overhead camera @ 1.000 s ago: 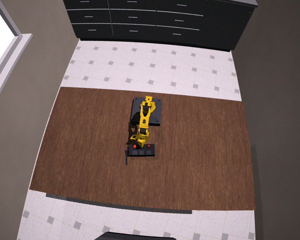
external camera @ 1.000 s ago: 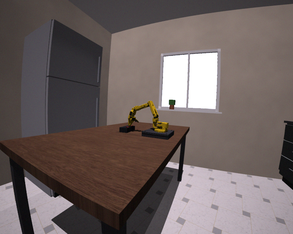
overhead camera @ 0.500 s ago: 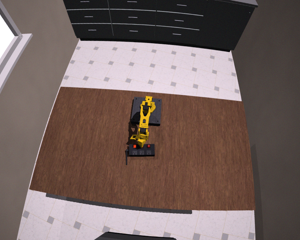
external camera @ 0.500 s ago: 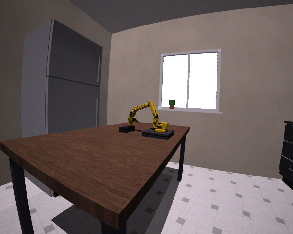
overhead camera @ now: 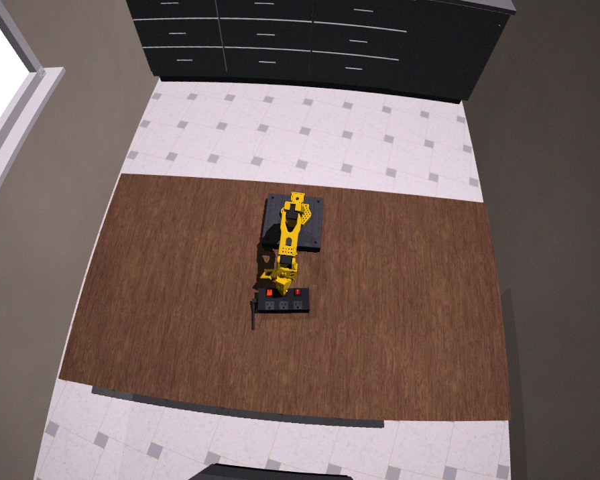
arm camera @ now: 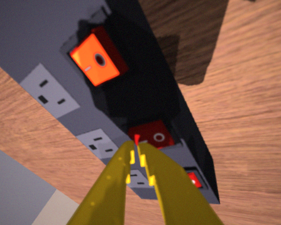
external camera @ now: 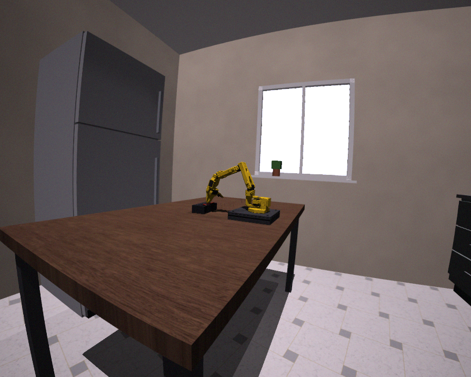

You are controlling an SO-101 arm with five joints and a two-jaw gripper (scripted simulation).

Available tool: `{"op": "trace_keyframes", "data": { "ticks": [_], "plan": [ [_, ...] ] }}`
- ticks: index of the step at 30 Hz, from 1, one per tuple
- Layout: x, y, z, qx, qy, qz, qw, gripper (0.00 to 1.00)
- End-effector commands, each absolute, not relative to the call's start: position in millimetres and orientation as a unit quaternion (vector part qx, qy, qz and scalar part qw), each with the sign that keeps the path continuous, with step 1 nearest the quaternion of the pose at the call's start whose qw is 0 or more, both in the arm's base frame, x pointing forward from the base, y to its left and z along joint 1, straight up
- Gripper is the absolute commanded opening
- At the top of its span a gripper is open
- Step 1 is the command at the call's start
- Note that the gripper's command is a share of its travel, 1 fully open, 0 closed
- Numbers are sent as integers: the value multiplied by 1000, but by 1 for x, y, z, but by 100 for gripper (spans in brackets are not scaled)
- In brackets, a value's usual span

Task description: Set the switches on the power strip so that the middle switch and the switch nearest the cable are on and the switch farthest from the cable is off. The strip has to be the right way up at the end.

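Note:
The black power strip (overhead camera: 283,300) lies right way up on the wooden table, its sockets and switches facing up, with its cable stub (overhead camera: 252,313) at its left end. In the wrist view, the switch at the top (arm camera: 95,60) glows bright orange. The middle switch (arm camera: 151,137) is dark red. The third switch (arm camera: 194,180) is partly hidden behind my finger and looks bright red. My gripper (arm camera: 137,142) is shut and empty, and its tips rest at the near edge of the middle switch. The gripper also shows in the overhead view (overhead camera: 282,283) and in the side view (external camera: 208,199).
The arm's dark base plate (overhead camera: 293,222) sits just behind the strip. A grey fridge (external camera: 97,129) stands beside the table, and black drawers (overhead camera: 315,41) stand across the room.

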State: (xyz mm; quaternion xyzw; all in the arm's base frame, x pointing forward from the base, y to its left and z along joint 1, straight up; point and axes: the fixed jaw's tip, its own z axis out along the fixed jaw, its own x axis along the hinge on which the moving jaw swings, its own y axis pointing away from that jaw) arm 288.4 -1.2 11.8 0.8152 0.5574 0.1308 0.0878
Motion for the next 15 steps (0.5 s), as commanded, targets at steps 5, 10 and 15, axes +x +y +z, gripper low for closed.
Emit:
{"op": "trace_keyframes", "data": {
  "ticks": [5,10,15],
  "plan": [
    [265,-4,-21,823,561,71,49,0],
    [264,-4,-23,823,561,71,49,0],
    [263,-4,-24,823,561,71,49,0]
  ]
}}
